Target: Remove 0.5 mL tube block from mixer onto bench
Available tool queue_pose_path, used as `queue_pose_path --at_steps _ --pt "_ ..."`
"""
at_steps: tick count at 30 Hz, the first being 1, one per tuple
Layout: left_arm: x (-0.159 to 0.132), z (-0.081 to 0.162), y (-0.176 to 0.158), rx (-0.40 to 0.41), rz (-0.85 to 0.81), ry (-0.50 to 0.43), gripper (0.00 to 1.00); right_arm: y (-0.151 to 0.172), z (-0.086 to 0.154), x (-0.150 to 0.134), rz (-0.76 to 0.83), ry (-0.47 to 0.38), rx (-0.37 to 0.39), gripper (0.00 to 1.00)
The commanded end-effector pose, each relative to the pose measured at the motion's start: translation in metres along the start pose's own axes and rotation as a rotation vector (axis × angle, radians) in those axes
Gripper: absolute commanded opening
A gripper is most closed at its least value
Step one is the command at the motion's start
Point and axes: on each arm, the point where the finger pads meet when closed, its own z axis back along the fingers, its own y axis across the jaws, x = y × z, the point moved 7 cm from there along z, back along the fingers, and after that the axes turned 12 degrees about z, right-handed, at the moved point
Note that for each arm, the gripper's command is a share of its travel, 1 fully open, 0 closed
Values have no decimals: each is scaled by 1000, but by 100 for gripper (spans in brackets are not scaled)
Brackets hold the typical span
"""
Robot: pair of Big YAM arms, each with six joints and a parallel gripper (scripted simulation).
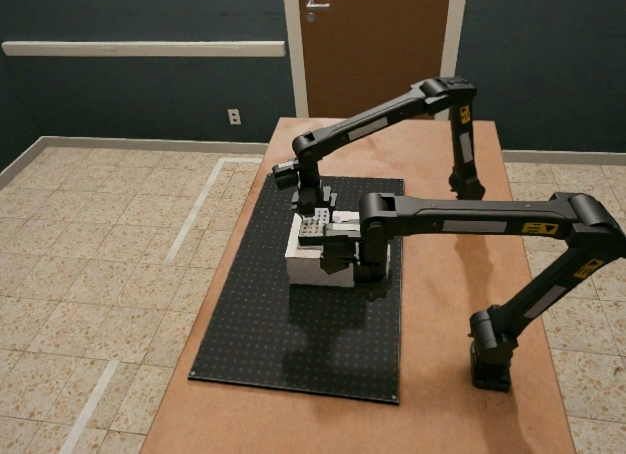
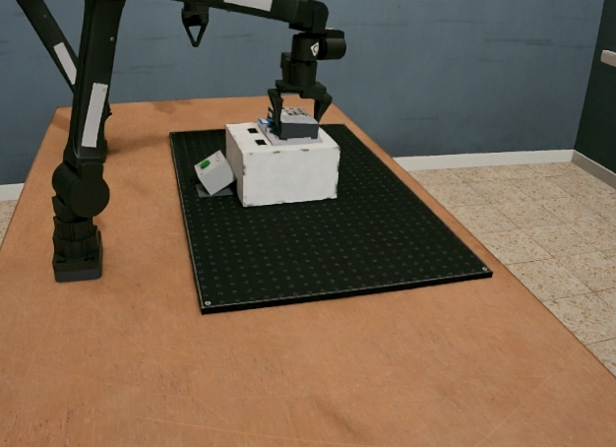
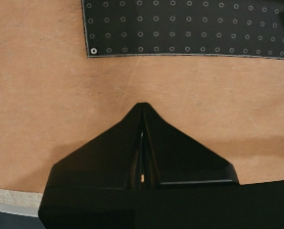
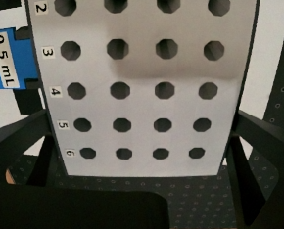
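The white mixer (image 1: 319, 271) (image 2: 290, 175) stands on the black perforated board, its sloped panel (image 2: 214, 172) facing the arms' side. The grey block (image 1: 312, 228) (image 2: 300, 130) (image 4: 142, 105) sits on the mixer's plate and looks level. The blue lever (image 2: 263, 121) (image 4: 25, 56), labelled 0.5 mL, is at the block's front side. My right gripper (image 2: 298, 127) (image 4: 142, 114) is shut on the block, one finger on each side. My left gripper (image 1: 374, 296) (image 2: 196, 42) (image 3: 142, 113) is shut and empty, high up and away from the mixer. The plate's back lip is not clearly visible.
The black board (image 1: 303, 358) (image 2: 347, 253) (image 3: 185, 41) lies on the wooden table (image 1: 429, 398) (image 2: 248, 382) (image 3: 53, 98). Both arms reach in from the same long side. The left arm hides part of the mixer in the top view.
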Motion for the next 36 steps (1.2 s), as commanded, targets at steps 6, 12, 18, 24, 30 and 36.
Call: queue_pose_path --at_steps 6,12,18,24,30,36 --pt "7 15 0 -4 10 -39 0 2 20 -2 19 -7 27 0" --pt "3 6 0 -2 11 -14 0 3 22 -3 25 -1 19 0" --pt "0 -1 0 -1 11 4 0 6 23 -3 31 -4 2 0" --pt "0 -2 0 -1 11 8 0 4 22 -3 36 -7 -14 0" --pt "3 6 0 -2 11 -13 0 2 22 -2 40 -8 -26 0" --pt "6 12 0 -4 11 -28 0 2 22 -2 41 -8 -27 0"
